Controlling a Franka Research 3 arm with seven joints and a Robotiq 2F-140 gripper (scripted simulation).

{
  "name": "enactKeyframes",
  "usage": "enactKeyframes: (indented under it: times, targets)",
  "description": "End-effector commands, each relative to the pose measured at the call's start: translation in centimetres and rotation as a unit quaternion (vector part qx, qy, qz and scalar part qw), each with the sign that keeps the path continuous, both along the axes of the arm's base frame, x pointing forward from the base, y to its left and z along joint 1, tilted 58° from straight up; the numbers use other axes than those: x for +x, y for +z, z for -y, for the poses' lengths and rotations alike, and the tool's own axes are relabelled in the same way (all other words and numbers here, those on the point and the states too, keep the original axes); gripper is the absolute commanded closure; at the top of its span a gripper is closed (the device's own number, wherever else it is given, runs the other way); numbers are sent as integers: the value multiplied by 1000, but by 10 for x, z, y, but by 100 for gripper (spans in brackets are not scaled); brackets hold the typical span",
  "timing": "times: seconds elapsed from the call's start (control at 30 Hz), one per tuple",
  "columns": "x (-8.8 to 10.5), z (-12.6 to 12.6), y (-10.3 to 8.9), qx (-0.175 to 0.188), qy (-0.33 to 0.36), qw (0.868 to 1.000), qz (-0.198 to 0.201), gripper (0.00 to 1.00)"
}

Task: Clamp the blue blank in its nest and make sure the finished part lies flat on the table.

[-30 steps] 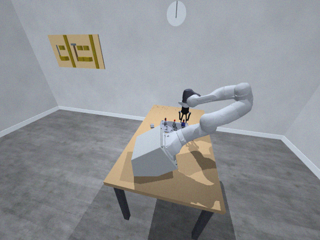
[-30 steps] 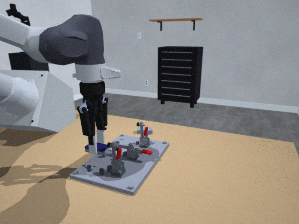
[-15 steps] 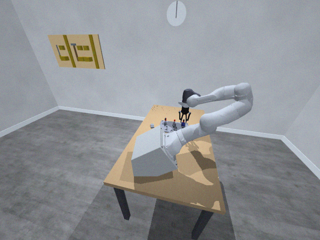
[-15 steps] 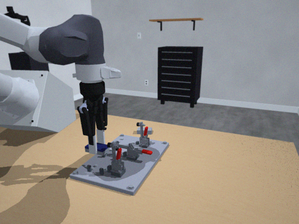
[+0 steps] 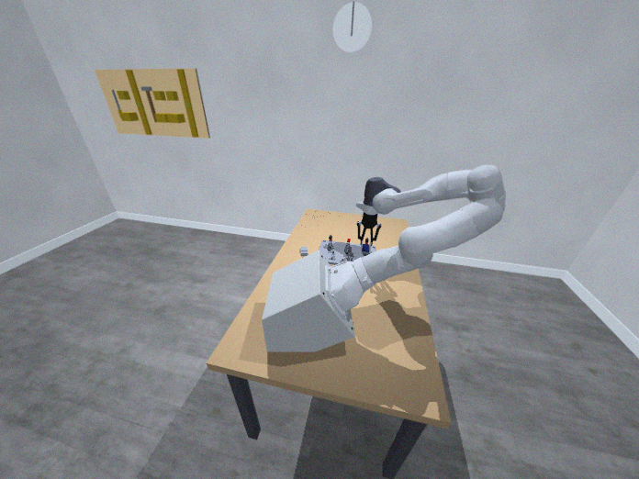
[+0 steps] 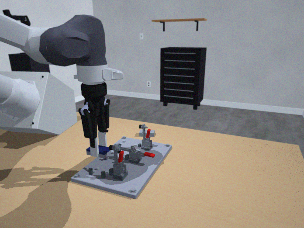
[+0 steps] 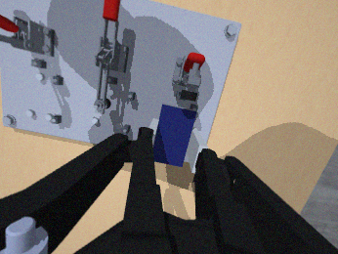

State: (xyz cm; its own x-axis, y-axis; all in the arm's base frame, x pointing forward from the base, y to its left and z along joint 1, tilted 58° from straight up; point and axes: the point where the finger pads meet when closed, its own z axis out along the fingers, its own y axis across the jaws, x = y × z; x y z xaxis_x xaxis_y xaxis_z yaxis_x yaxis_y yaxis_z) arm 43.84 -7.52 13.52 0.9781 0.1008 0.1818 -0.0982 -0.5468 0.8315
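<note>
My gripper is shut on the blue blank, fingers on its long sides. The blank looks level and is held above the outer nest on the robot's right, one short end towards that nest's clamp. This clamp's red handle stands up and its bar is raised. The blank hides most of the nest in the wrist view. The grey finished part lies on the table past the plate's far end; its slot cannot be made out.
The fixture plate carries two more nests. The middle clamp has its bar lowered and its handle stretched outward. The far clamp has its bar raised. The middle clamp stands close beside the held blank's nest.
</note>
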Motion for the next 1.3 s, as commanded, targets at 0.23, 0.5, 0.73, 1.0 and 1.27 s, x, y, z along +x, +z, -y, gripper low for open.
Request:
enactKeyframes:
  times: [0.23, 0.5, 0.73, 1.0, 1.27]
  targets:
    - [5, 9, -8, 2, 2, 1000, 0, 100]
    - [8, 18, -13, 2, 2, 1000, 0, 100]
    - [9, 22, -16, 2, 2, 1000, 0, 100]
    - [9, 22, -16, 2, 2, 1000, 0, 100]
    - [9, 22, -16, 2, 2, 1000, 0, 100]
